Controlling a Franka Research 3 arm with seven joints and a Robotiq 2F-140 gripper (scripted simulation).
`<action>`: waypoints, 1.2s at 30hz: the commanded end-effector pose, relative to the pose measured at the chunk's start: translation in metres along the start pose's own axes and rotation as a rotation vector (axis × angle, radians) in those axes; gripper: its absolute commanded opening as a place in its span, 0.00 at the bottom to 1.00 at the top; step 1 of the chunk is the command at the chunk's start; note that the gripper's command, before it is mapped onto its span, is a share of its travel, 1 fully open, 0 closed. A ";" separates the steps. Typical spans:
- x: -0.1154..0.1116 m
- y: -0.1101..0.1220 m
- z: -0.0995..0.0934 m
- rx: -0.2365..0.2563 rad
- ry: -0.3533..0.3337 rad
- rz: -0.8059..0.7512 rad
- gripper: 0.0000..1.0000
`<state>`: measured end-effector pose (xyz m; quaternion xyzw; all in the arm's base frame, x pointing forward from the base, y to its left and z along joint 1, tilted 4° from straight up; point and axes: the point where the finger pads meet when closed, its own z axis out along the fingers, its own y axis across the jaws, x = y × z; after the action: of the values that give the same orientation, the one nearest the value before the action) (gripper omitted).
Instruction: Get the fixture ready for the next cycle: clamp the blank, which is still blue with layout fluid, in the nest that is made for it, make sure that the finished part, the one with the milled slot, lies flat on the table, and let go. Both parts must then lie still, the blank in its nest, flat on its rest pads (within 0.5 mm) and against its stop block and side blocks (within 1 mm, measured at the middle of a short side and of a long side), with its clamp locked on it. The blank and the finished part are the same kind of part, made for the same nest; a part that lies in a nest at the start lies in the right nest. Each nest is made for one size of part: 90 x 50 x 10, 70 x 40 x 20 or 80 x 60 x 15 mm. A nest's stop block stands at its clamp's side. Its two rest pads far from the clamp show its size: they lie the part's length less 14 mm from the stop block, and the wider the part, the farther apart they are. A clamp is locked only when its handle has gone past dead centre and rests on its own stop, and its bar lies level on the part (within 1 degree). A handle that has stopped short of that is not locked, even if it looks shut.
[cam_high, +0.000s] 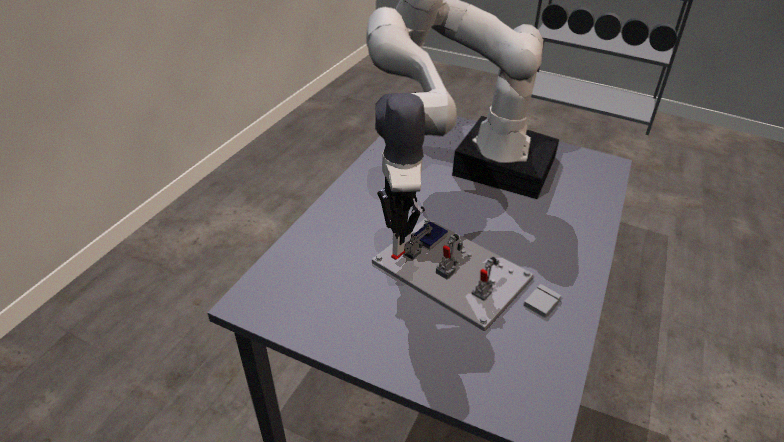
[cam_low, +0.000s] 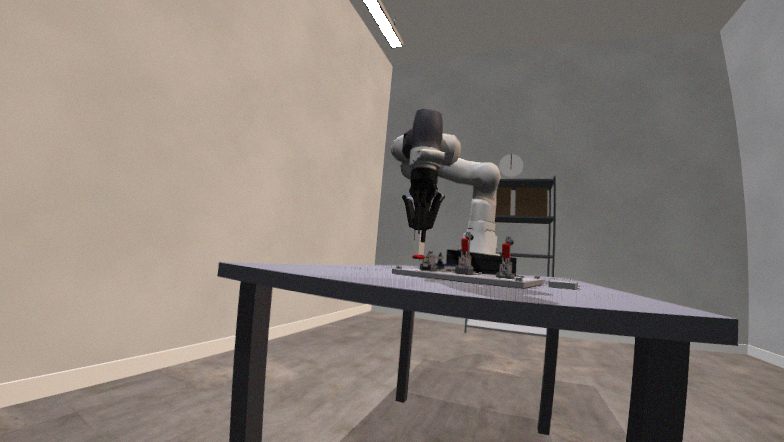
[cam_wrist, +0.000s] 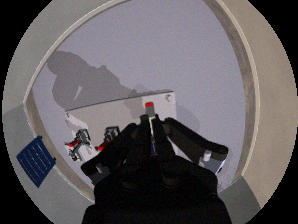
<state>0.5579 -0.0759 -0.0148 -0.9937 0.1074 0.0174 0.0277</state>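
The blue blank (cam_high: 432, 234) (cam_wrist: 35, 160) lies in the leftmost nest of the grey fixture plate (cam_high: 466, 299) (cam_low: 477, 279) (cam_wrist: 113, 111), with that nest's clamp bar reaching over its near end. That clamp's red handle (cam_high: 396, 257) (cam_low: 418, 256) (cam_wrist: 149, 106) lies low and points outward over the plate's edge. My gripper (cam_high: 396, 247) (cam_low: 421, 239) (cam_wrist: 150, 112) is shut and empty. Its closed fingertips stand upright right above the red handle tip. The grey finished part (cam_high: 542, 299) (cam_low: 562, 284) lies flat on the table, right of the plate.
Two other clamps (cam_high: 446, 256) (cam_high: 484, 280) stand on the plate with red handles raised over empty nests. The robot's black base (cam_high: 505, 161) sits at the back of the table. A shelf rack (cam_high: 609, 32) stands behind.
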 end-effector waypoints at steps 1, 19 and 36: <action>0.000 -0.001 0.003 0.001 0.000 0.005 0.00; 0.000 -0.001 -0.003 0.001 0.000 0.005 0.00; 0.000 -0.001 -0.051 0.001 0.000 0.005 0.00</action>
<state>0.5634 -0.0773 0.0285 -0.9930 0.1135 0.0120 0.0294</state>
